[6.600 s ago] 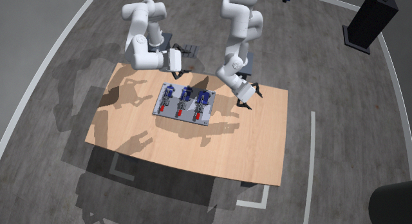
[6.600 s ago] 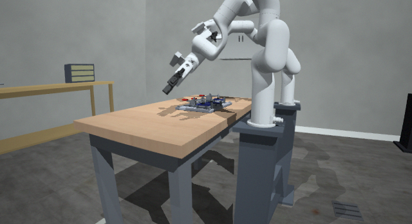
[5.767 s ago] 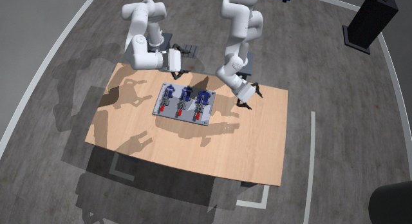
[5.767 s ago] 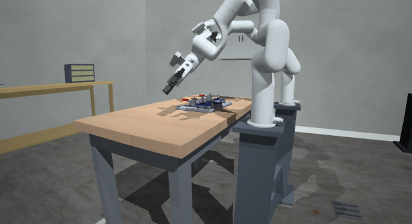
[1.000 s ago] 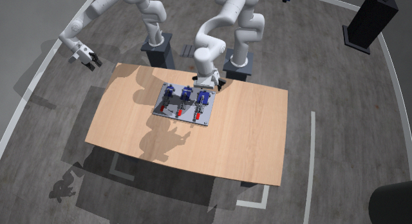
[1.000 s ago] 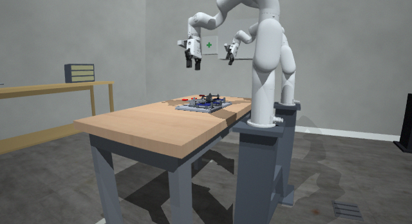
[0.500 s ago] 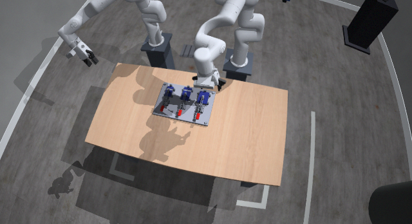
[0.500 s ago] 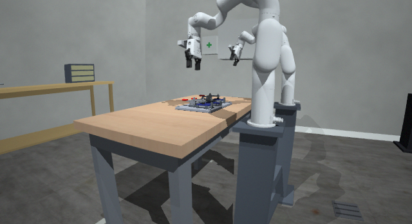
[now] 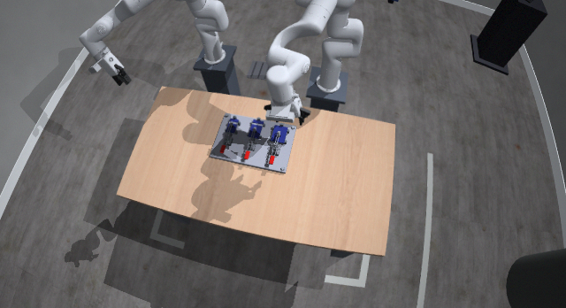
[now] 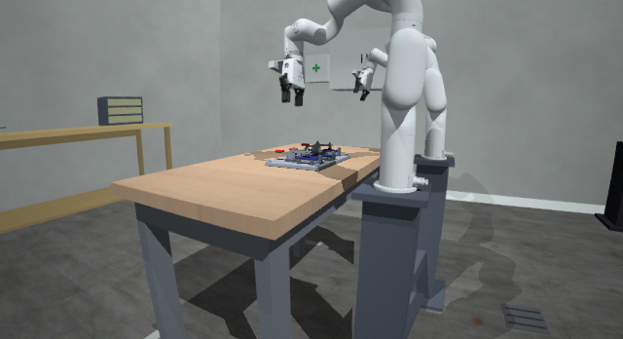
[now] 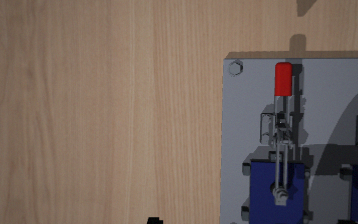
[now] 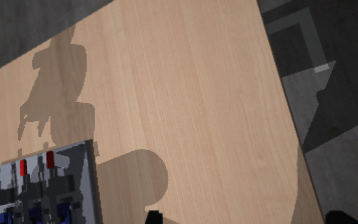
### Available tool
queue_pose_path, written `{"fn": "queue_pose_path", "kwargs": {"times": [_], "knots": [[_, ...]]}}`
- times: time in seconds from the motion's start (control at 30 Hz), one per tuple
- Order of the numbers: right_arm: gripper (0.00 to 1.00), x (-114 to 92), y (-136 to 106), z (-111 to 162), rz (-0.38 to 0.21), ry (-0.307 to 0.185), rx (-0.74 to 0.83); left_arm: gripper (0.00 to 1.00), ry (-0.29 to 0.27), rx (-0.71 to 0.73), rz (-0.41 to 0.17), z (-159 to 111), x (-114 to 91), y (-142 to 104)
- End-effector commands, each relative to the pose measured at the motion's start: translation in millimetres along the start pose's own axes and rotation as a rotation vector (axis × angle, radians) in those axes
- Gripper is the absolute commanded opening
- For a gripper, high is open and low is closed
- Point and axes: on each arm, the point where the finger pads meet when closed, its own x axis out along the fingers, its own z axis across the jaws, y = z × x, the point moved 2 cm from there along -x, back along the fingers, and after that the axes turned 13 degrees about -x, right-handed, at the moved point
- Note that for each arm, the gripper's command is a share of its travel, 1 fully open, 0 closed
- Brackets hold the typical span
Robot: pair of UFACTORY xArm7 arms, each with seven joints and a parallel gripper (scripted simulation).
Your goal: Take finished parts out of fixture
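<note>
Three clamps (image 9: 275, 144) (image 11: 281, 135) stand over blue blocks (image 9: 279, 134) (image 11: 265, 192).

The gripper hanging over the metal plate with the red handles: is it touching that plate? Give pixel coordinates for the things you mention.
Apart. The exterior view shows open air between the left gripper (image 9: 287, 115) (image 10: 292, 103) and the fixture plate (image 9: 219, 148) (image 10: 282, 165) below.

Pale wood counter (image 9: 340, 180) (image 10: 209, 193) (image 11: 100, 110) (image 12: 195, 100), dark legs beneath; grey fixture plate (image 9: 262, 164) (image 10: 287, 165) (image 11: 240, 115) (image 12: 91, 185) lying flat on top, shadows falling across wood
</note>
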Motion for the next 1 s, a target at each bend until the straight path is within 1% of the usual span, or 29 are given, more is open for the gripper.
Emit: {"fn": "queue_pose_path", "kwargs": {"times": [0.0, 0.1, 0.17, 0.2, 0.67, 0.73, 0.77, 0.97], "knots": [[1.00, -8, -11, 14, 0.011, -0.024, 0.045, 1.00, -0.002, 0.000, 0.004, 0, -2, 1], [1.00, -12, -17, 22, 0.014, -0.035, 0.070, 1.00, -0.002, 0.000, 0.004, 0, -2, 1], [1.00, -12, -17, 22, 0.014, -0.035, 0.070, 1.00, -0.002, 0.000, 0.004, 0, -2, 1], [1.00, -15, -23, 28, 0.018, -0.046, 0.094, 1.00, -0.002, 0.000, 0.004, 0, -2, 1], [1.00, -31, -55, 59, 0.033, -0.095, 0.207, 1.00, -0.002, 0.000, 0.004, 0, -2, 1], [1.00, -31, -55, 59, 0.033, -0.095, 0.207, 1.00, -0.002, 0.000, 0.004, 0, -2, 1], [1.00, -34, -63, 66, 0.036, -0.105, 0.231, 1.00, -0.002, 0.000, 0.004, 0, -2, 1], [1.00, -40, -77, 77, 0.043, -0.125, 0.278, 1.00, -0.002, 0.000, 0.004, 0, -2, 1]]}}
